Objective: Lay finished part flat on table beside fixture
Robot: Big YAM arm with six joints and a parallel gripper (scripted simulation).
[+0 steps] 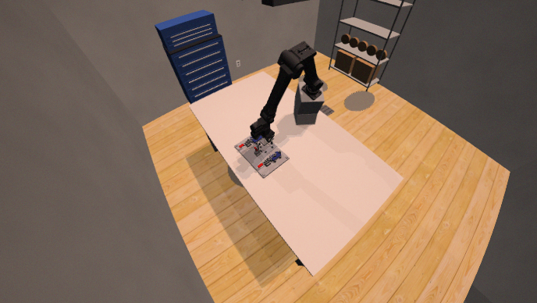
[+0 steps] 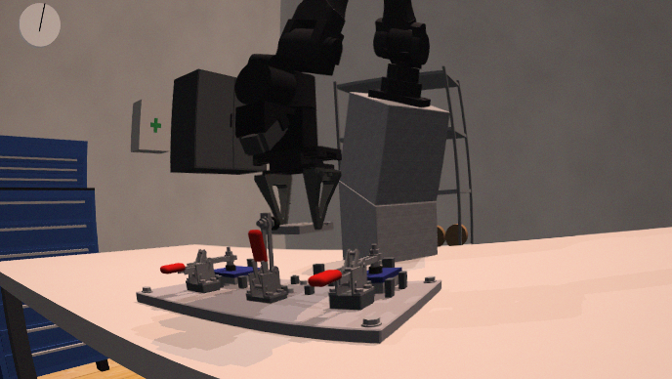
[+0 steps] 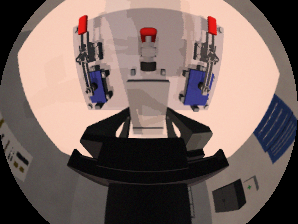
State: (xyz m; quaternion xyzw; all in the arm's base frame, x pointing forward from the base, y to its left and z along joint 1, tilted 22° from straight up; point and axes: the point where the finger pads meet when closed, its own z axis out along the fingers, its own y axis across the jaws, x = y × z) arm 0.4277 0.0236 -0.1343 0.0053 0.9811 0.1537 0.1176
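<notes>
The finished part [image 2: 302, 229] [image 3: 148, 102] is a grey rectangular plate. My gripper [image 2: 301, 226] [image 3: 148, 110] is shut on its two sides and holds it roughly level, above the fixture plate [image 2: 220, 309] [image 3: 116, 37] [image 1: 269, 172] and touching none of its pins. The milled slot is not clearly made out. One blue blank [image 2: 238, 271] [image 3: 191, 95] sits under its lowered clamp on the toolbox side. The other blue blank [image 2: 387, 275] [image 3: 98, 89] [image 1: 276, 155] sits under its lowered clamp on the opposite side.
The middle toggle clamp stands open, its red handle [image 2: 258, 245] [image 3: 148, 34] and arm upright, close beside the held part in the exterior view. Short locating pins [image 2: 309, 289] stand below the part. The table [image 1: 332, 187] extends around the fixture; the robot's grey pedestal [image 2: 412, 156] stands behind.
</notes>
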